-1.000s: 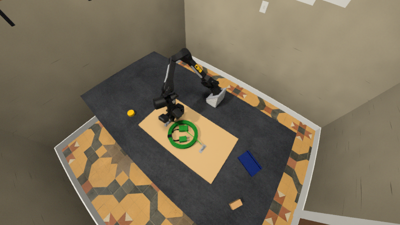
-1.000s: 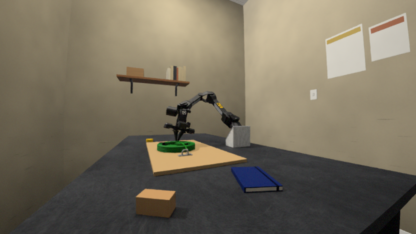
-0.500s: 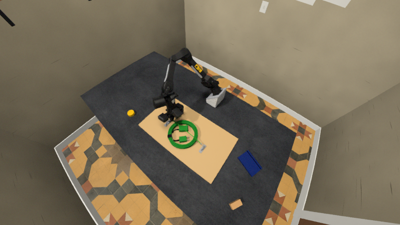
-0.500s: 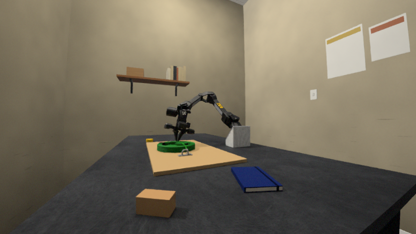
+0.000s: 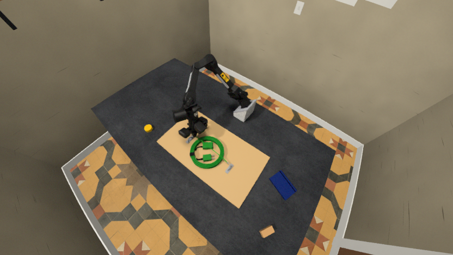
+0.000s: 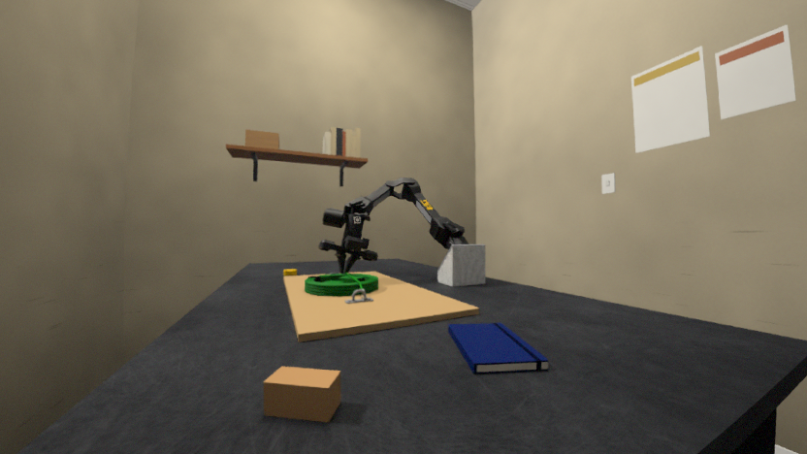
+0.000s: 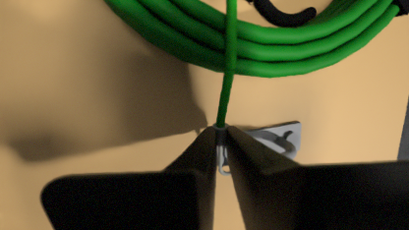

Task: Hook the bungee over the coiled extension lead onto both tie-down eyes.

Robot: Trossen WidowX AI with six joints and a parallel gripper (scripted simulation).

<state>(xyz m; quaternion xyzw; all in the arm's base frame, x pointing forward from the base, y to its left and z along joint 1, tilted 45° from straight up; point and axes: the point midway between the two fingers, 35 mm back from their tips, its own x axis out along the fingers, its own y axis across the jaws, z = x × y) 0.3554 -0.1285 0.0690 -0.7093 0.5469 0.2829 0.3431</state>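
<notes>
The green coiled extension lead (image 5: pixel 207 151) lies on the tan board (image 5: pixel 213 159), with two green plugs inside the coil. A thin green bungee (image 7: pixel 227 74) runs across the coil from the near tie-down eye (image 5: pixel 229 168), also seen in the exterior view (image 6: pixel 359 296). My gripper (image 7: pixel 219 134) is shut on the bungee's grey hook end (image 7: pixel 220 154), just beside the far tie-down eye (image 7: pixel 280 139) at the coil's far side. In the top view the gripper (image 5: pixel 190 137) hangs low over the board's far edge. Whether the hook is in the eye cannot be told.
A yellow puck (image 5: pixel 148 128) lies left of the board. A blue notebook (image 5: pixel 282 184) and a small tan box (image 5: pixel 266 231) lie toward the near end. The arm's grey base block (image 5: pixel 244 111) stands behind the board.
</notes>
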